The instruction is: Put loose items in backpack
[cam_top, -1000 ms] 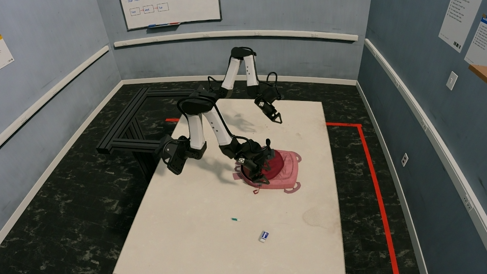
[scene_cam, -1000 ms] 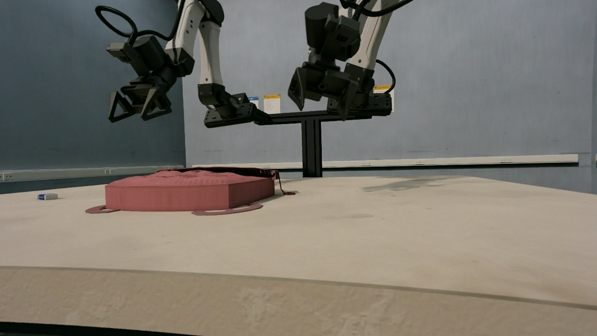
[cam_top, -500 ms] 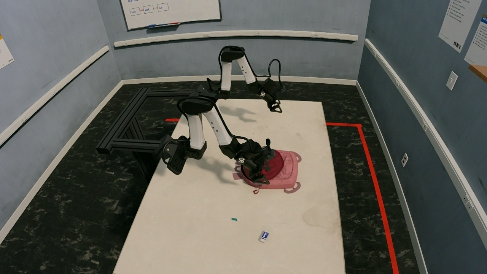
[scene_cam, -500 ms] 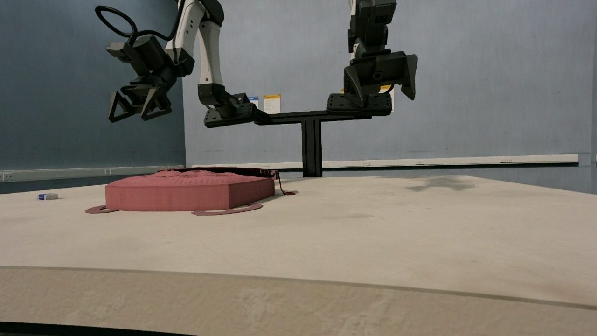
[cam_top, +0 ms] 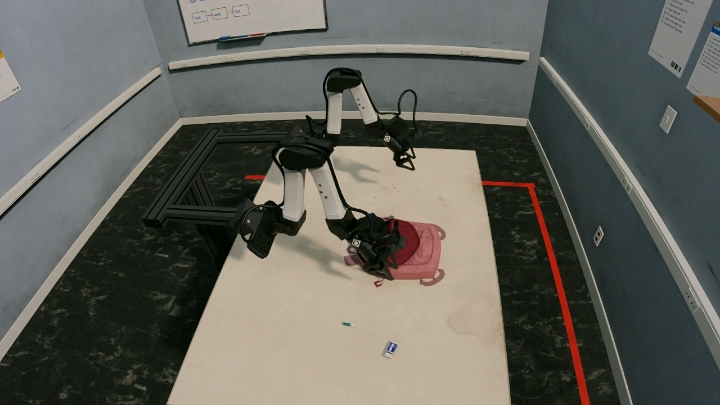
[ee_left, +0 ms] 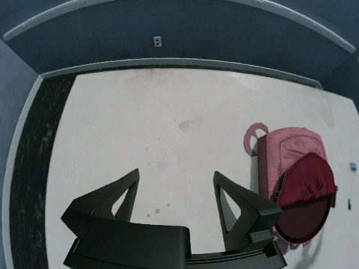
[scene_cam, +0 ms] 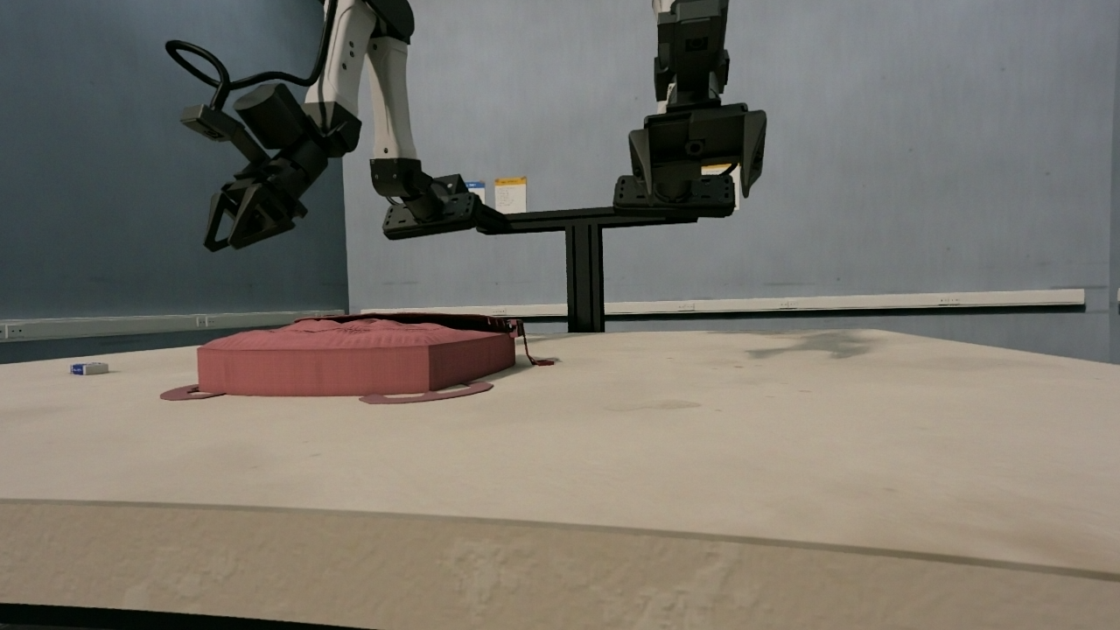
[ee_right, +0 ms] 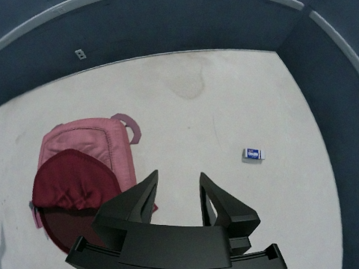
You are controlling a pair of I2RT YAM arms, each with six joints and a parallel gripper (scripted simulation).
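Though hovering empty, with left gripper (cam_top: 413,163) (scene_cam: 696,193) (ee_left: 176,171) wide open at the far side and right gripper (cam_top: 393,272) (scene_cam: 222,247) (ee_right: 179,175) half-parted over the backpack (cam_top: 427,251) (scene_cam: 313,369) (ee_left: 270,164) (ee_right: 123,149), must yet bag the near-side eraser (cam_top: 390,348) (scene_cam: 89,368) (ee_left: 353,167) (ee_right: 253,154) and green-and-white stick (cam_top: 348,324) (ee_left: 349,204), and cannot tell what is inside.

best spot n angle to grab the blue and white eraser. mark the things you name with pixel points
Probably its two long sides near the middle, coming from above with one finger on each side. The eraser (cam_top: 389,349) (scene_cam: 89,368) (ee_left: 353,167) (ee_right: 253,154) is a small, low block lying flat, longer than it is wide, with nothing beside it to block the fingers.
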